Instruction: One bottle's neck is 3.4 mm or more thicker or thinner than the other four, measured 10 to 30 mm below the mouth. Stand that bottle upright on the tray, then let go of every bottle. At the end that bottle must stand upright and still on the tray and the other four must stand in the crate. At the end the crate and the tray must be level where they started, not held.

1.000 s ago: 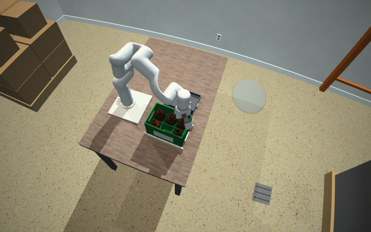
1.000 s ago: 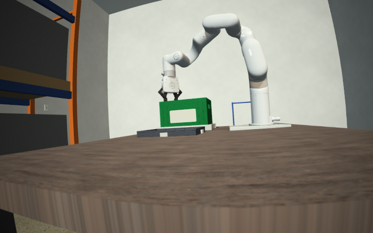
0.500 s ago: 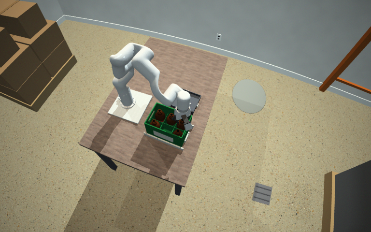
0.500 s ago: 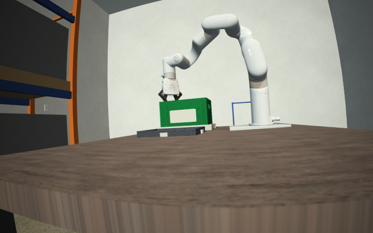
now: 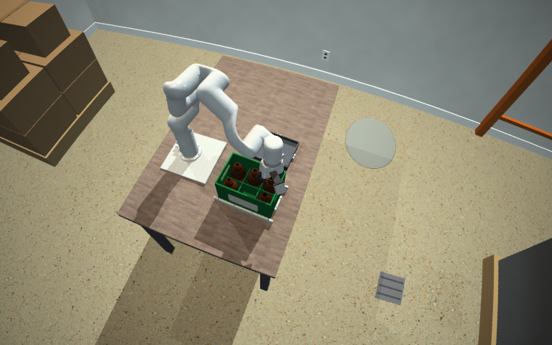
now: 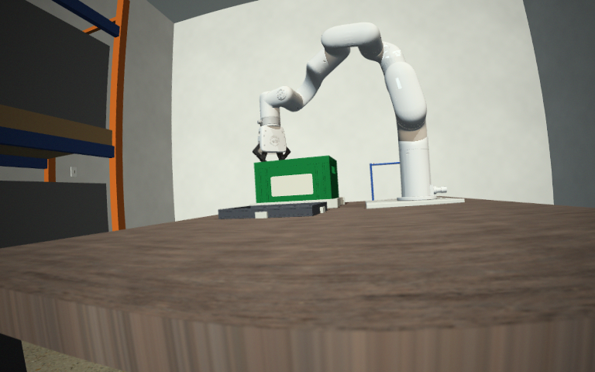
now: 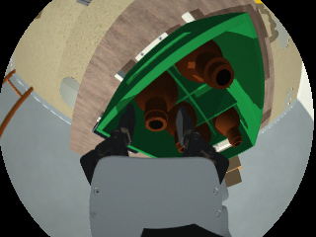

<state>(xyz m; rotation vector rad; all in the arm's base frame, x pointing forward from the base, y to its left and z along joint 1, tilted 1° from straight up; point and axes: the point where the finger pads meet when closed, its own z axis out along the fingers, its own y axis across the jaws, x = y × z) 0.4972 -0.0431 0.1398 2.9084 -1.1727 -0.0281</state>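
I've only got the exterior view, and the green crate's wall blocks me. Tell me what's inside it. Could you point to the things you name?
Observer: Five brown bottles [image 5: 237,174] [image 7: 203,61] stand in the green crate [image 5: 221,192] [image 6: 322,184] [image 7: 253,132].
Operator: Any free slot? Give me its place.
Observer: Yes, an empty compartment [image 5: 249,189] [image 7: 212,105]: the middle one of the row farther from the tray [image 5: 290,148] [image 6: 236,214].
Operator: Now the gripper [image 5: 269,179] [image 6: 271,160] [image 7: 156,113]. Report what's between its fingers.
Observer: In the wrist view, one bottle's mouth [image 7: 156,123] shows between the parted fingers, with a visible gap on either side.
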